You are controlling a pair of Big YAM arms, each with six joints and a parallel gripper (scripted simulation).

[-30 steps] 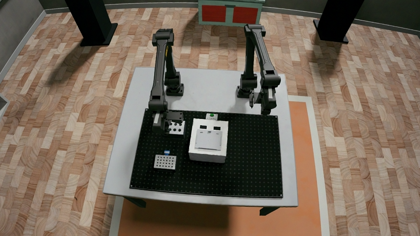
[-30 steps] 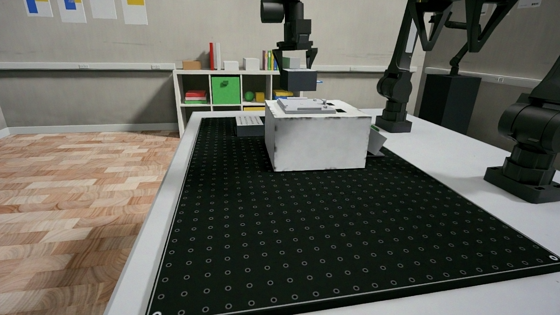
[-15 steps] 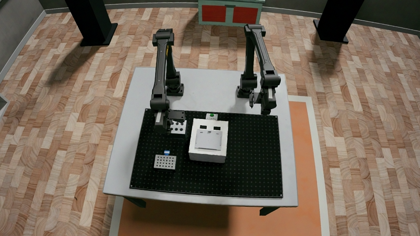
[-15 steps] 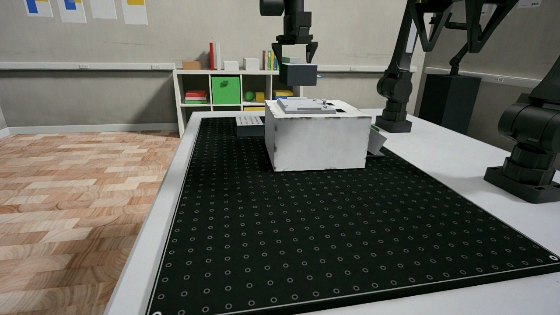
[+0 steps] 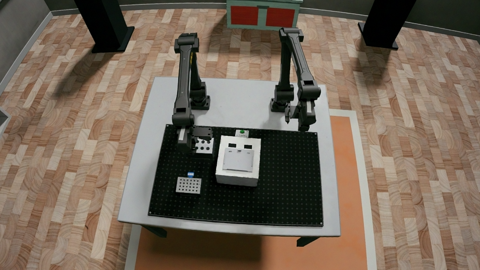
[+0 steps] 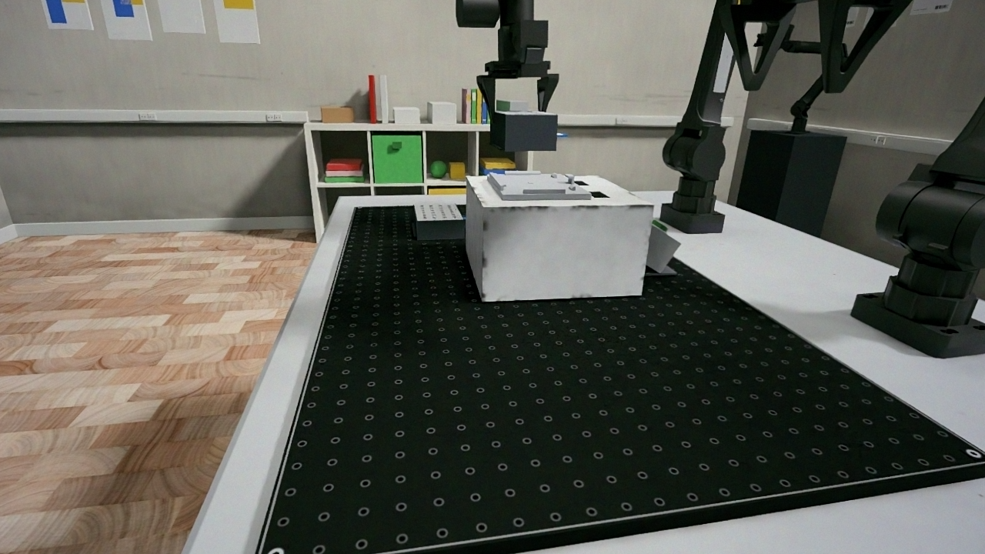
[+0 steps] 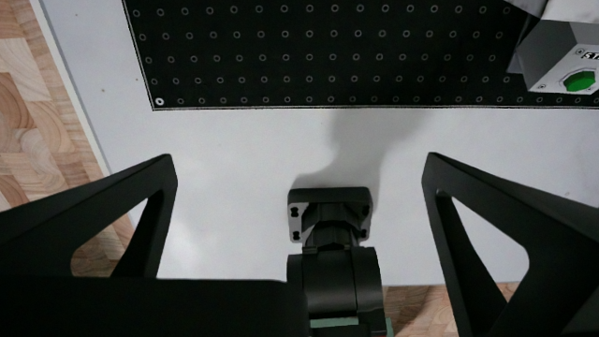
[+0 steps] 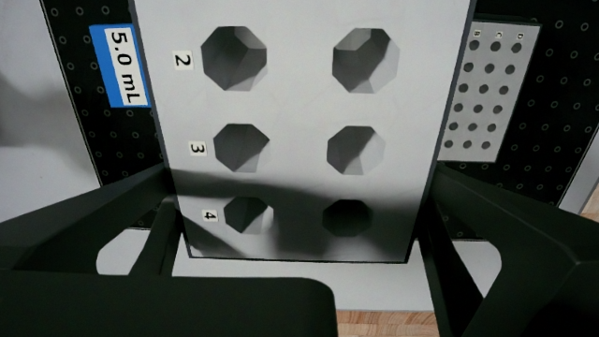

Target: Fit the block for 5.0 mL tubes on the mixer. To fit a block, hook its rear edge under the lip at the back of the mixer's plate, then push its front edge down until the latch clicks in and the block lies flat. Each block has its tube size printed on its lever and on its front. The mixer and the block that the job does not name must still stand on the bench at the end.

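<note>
The 5.0 mL block (image 5: 205, 151) (image 6: 525, 131) (image 8: 295, 108) is dark-sided with a pale top and large holes. Its blue lever (image 8: 99, 65) reads "5.0 mL". My right gripper (image 5: 201, 141) (image 6: 518, 113) (image 8: 299, 169) is shut on it across two opposite sides and holds it raised, about level, beside the mixer. The white mixer (image 5: 236, 180) (image 6: 561, 251) (image 7: 568, 10) stands on the dark board, with a bare grey plate (image 5: 238, 161) (image 6: 540, 187) on top. My left gripper (image 5: 295, 124) (image 6: 795, 88) (image 7: 299, 167) is open and empty, raised near the board's arm-side edge.
The other block (image 5: 188, 192) (image 6: 440, 231) (image 8: 476, 154), with several small holes and a blue lever (image 5: 190, 174), stands on the board (image 5: 285, 201) (image 6: 551, 385). Its size is unreadable. A small box with a green button (image 5: 242, 131) (image 7: 580, 80) sits at the mixer's arm-facing side.
</note>
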